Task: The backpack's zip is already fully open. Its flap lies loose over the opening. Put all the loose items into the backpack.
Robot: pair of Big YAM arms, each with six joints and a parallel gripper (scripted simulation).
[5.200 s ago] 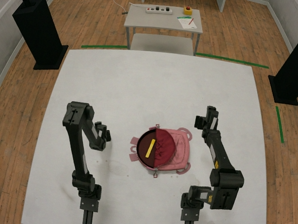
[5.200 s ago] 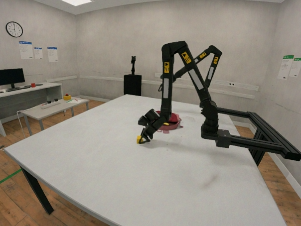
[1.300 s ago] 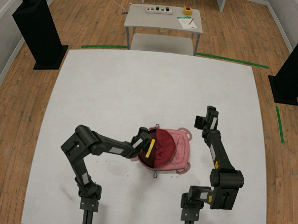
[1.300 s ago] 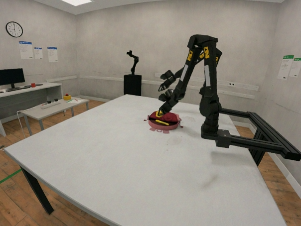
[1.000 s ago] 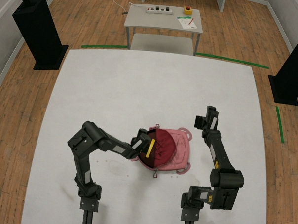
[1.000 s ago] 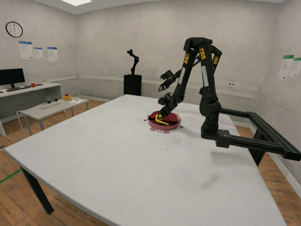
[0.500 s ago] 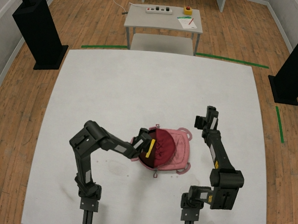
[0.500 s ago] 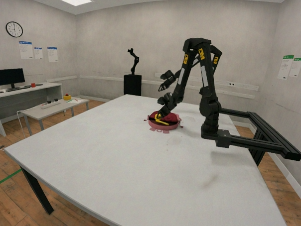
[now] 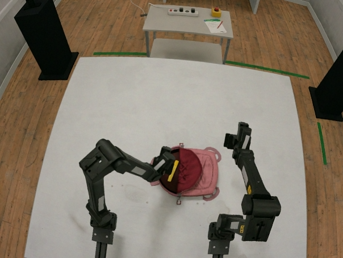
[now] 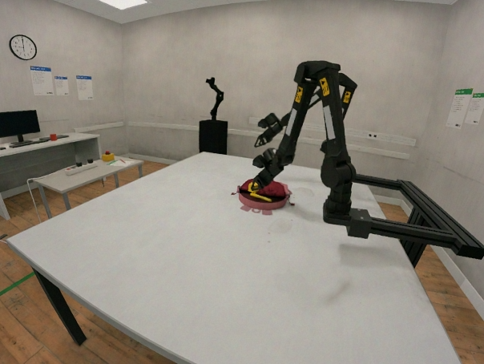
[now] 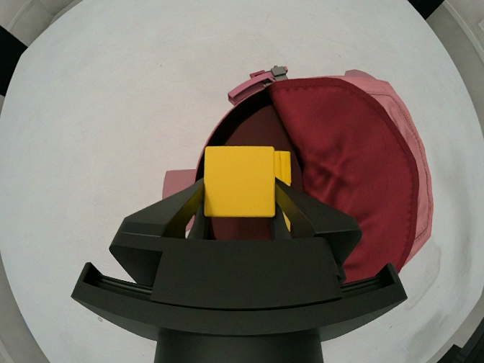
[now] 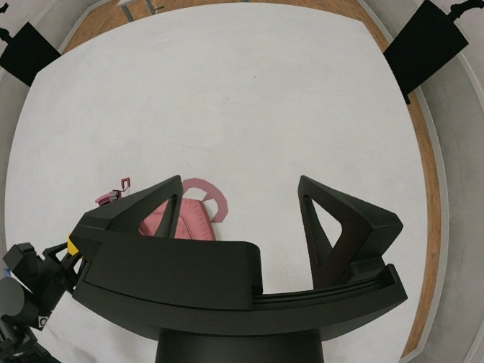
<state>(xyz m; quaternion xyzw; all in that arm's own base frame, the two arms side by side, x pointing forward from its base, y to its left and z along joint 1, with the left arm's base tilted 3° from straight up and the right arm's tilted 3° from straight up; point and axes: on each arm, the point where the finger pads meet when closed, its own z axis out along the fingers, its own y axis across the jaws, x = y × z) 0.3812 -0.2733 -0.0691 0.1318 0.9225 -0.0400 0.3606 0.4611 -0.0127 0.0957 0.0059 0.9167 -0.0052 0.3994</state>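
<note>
The backpack [image 9: 210, 170] [image 10: 264, 204] [image 11: 404, 117] [image 12: 197, 218] is laid on the white table [image 9: 170, 99] [image 10: 180, 260] [image 11: 97, 97] [image 12: 253, 117], its dark opening partly exposed and the red flap [image 9: 190, 170] [image 10: 274, 188] [image 11: 351, 168] lying over the half nearer the right arm. The left gripper [image 9: 171, 163] [image 10: 255, 187] [image 11: 239, 183] [image 12: 81, 244] is placed over the exposed part of the backpack's opening, pointed down, its fingers clamped on a yellow block [image 10: 253, 187] [image 11: 239, 181] [image 12: 71, 245] – a square face is shown between the two fingertips, touched on both sides. In the top view the block is hidden by the gripper; whether it is touching the bottom of the backpack cannot be told. A long yellow bar [image 9: 172, 171] [image 10: 260, 196] [image 11: 281, 166] is seen inside the backpack's opening, just beside the held block, on the flap side, and is partly covered by the block and a finger in the left wrist view. Contact between bar and block cannot be judged. The right gripper [image 9: 243, 125] [image 10: 260, 140] [image 12: 240, 182] is held above the table, beyond the backpack's strap-loop side and apart from it – fingers spread wide, nothing between them. The block is well apart from these right fingers, over on the backpack's opening side.

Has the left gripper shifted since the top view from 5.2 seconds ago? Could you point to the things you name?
Yes. The left gripper [image 9: 171, 168] [image 10: 255, 186] [image 11: 239, 183] [image 12: 81, 244] was beyond the backpack's [image 9: 208, 170] [image 10: 262, 204] [image 11: 343, 156] [image 12: 195, 220] open end; it has moved toward it, now over the opening.
</note>
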